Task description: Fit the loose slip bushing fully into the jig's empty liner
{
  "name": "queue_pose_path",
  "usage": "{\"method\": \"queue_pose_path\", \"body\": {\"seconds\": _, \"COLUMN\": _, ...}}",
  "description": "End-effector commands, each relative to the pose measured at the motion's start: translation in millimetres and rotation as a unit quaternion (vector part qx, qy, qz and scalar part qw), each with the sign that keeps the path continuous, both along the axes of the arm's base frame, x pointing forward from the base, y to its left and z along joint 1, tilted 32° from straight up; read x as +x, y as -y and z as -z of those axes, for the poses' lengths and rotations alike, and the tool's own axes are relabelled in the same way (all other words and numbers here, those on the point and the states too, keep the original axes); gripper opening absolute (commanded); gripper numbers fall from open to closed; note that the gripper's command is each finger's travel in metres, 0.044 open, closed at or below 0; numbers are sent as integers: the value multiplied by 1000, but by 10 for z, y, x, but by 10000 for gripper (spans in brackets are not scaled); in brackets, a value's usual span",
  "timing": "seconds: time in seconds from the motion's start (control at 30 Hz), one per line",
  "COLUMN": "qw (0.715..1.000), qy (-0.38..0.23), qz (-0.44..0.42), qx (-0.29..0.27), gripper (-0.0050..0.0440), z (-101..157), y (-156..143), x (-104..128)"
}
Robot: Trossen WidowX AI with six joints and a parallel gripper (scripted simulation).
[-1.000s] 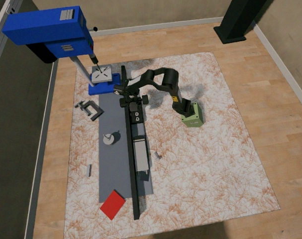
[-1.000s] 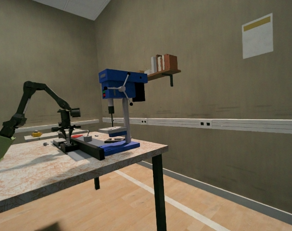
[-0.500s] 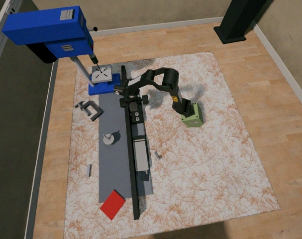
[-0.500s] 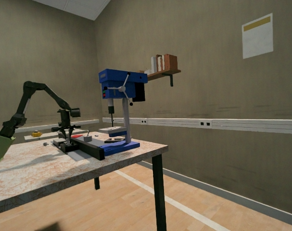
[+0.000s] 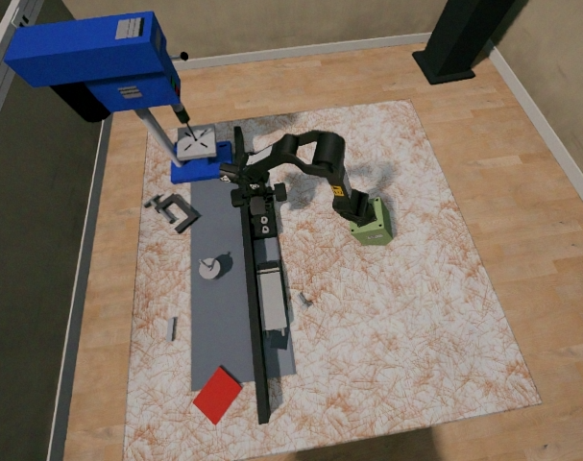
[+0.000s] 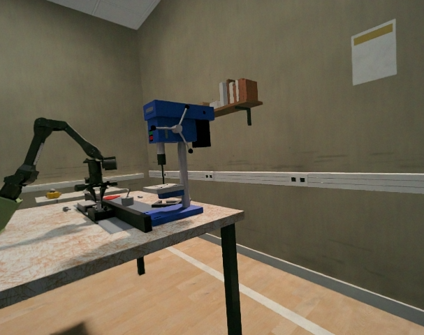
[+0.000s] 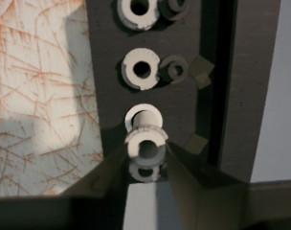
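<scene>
The slip bushing (image 7: 145,144) hangs in the gripper (image 7: 146,165), whose jaws are closed on its knurled head, 1 finger (image 7: 112,168) on each side. Its white barrel points down toward the empty liner (image 7: 136,115), the nearest of 3 holes in the jig's sliding plate (image 7: 107,72). In the wrist view the barrel's lower end overlaps the liner's ring, but from this steep angle it is hard to tell whether the tip has entered the bore or only hovers above it.

To do this step well, the barrel wants to be plumb and centred over the bore before any descent; the liner's rim shows more on the far side, which probably means a small correction is needed. The descent should be straight and slow, with no sideways push, since a lateral load could shift the plate along its rail (image 5: 254,307). The jaws should open only once the head sits flat on the liner.

The 2 filled liners (image 7: 142,69) lie beyond, each with a dark lock screw (image 7: 174,69) beside it. Farther out, the drill press (image 5: 92,60) stands at the rail's end.
</scene>
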State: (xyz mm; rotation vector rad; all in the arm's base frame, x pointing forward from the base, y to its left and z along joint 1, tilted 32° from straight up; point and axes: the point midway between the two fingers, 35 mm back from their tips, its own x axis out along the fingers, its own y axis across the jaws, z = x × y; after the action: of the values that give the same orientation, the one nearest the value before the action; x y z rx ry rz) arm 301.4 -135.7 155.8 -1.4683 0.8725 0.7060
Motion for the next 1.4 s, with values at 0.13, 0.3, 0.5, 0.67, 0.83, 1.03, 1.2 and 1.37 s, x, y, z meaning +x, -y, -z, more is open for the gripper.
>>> {"method": "queue_pose_path", "body": {"seconds": 0.13, "qw": 1000, "qy": 1, "qz": 2, "qx": -2, "gripper": -50, "z": -3, "y": 4, "x": 33}}
{"method": "queue_pose_path", "body": {"seconds": 0.3, "qw": 1000, "qy": 0, "qz": 2, "qx": -1, "gripper": -50, "z": 4, "y": -2, "x": 30}}
{"method": "queue_pose_path", "body": {"seconds": 0.5, "qw": 1000, "qy": 3, "qz": 1, "qx": -2, "gripper": -50, "z": -2, "y": -24, "x": 7}}
{"method": "queue_pose_path", "body": {"seconds": 0.67, "qw": 1000, "qy": 5, "qz": 1, "qx": -3, "gripper": -50, "z": -51, "y": -12, "x": 1}}
{"method": "queue_pose_path", "body": {"seconds": 0.83, "qw": 1000, "qy": 4, "qz": 0, "qx": -2, "gripper": -50, "z": -26, "y": -15, "x": -7}}
{"method": "queue_pose_path", "body": {"seconds": 1.03, "qw": 1000, "qy": -3, "qz": -1, "qx": 1, "gripper": -50, "z": 45, "y": -3, "x": -8}}
{"method": "queue_pose_path", "body": {"seconds": 1.2, "qw": 1000, "qy": -3, "qz": 0, "qx": 0, "gripper": -50, "z": 45, "y": 5, "x": -10}}
{"method": "queue_pose_path", "body": {"seconds": 1.37, "qw": 1000, "qy": 1, "qz": 1, "qx": -2, "gripper": -50, "z": 6, "y": 24, "x": 9}}
